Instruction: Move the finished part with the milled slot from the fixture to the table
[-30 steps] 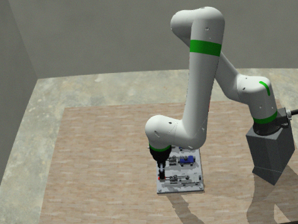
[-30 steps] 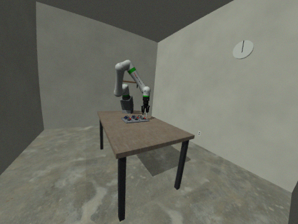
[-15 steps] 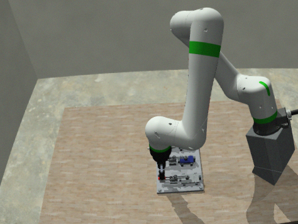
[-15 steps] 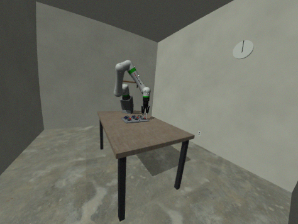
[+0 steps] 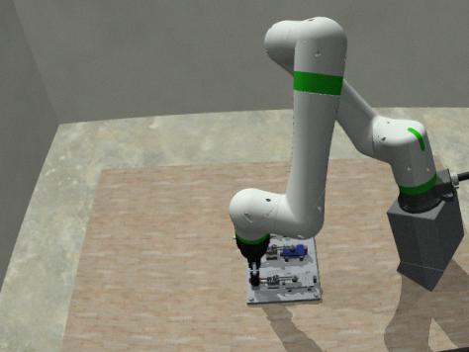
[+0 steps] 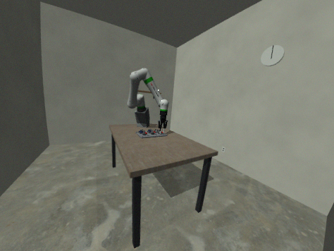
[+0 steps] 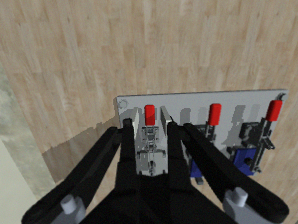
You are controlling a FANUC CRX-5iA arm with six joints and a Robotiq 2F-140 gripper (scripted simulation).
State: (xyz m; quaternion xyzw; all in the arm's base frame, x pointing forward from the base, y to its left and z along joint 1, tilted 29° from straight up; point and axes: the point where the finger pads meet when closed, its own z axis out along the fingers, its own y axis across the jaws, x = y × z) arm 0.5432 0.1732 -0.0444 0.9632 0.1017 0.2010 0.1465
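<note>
— Hovering low over the fixture, is it? Where's the claw?

— Pointing straight down at the end nest, the one nearest the plate's corner. Its two black fingers stand either side of the grey slotted part.

— Pinching it?

— No. The claw is partly spread, set a little wider than the part, and it grips nothing. The fingers are just beside it, one on each flank.

— So the part sits in the fixture?

— Yes, in its nest, with a red-handled clamp over it. I can't tell whether that clamp is locked.

— And the blanks?

— One blue blank lies in the far nest under its own clamp. The middle blank is mostly hidden behind a finger, with only a strip of blue showing.

— Anything on the table beside the plate?

— Just the arm's shadow
</note>
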